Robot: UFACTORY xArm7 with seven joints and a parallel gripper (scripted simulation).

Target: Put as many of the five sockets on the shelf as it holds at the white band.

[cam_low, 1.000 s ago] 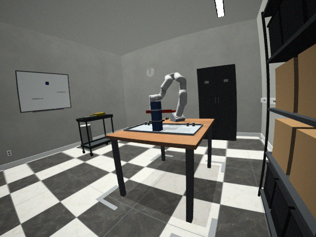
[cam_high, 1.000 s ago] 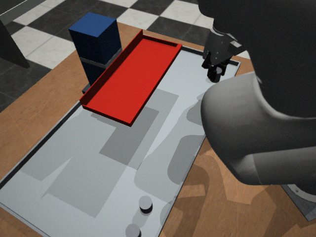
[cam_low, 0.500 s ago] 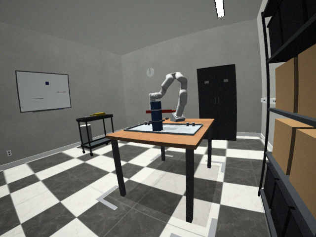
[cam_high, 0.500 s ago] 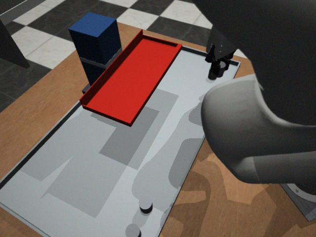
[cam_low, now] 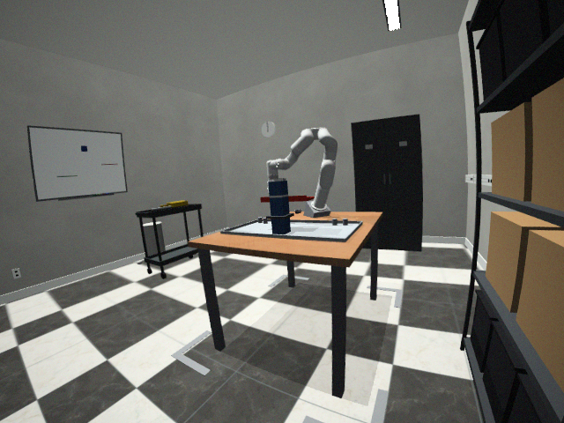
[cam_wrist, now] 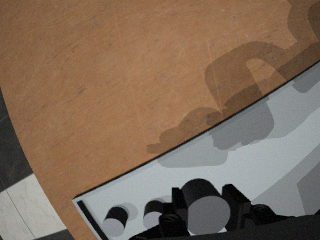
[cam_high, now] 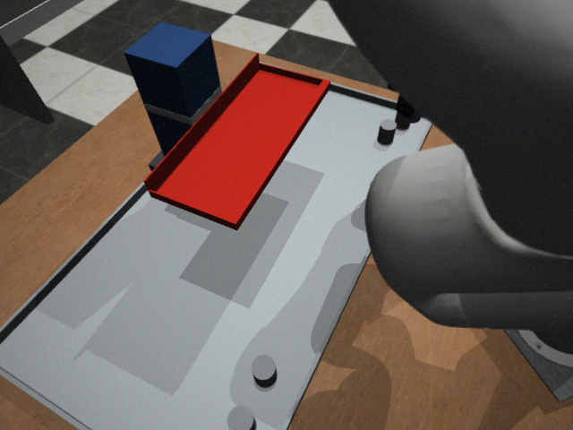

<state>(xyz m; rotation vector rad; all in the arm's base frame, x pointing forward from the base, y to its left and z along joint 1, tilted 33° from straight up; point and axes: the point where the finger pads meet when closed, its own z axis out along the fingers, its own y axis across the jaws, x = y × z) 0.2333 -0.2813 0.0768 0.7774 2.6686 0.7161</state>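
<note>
Wooden table [cam_low: 291, 248] on dark legs, checkered black/white floor [cam_low: 114, 328] with grey tape corner marks around the table. Left wall: whiteboard [cam_low: 77, 162], a few small marks on it. Below it a black wheeled cart [cam_low: 169, 210], something yellow on its top, pale box on the lower deck. Back wall: round clock [cam_low: 268, 129], black double-door cabinet [cam_low: 387, 181]. Right edge: dark shelf rack [cam_low: 476, 137] loaded with cardboard boxes [cam_low: 509, 154]. One ceiling light strip [cam_low: 392, 13].
</note>
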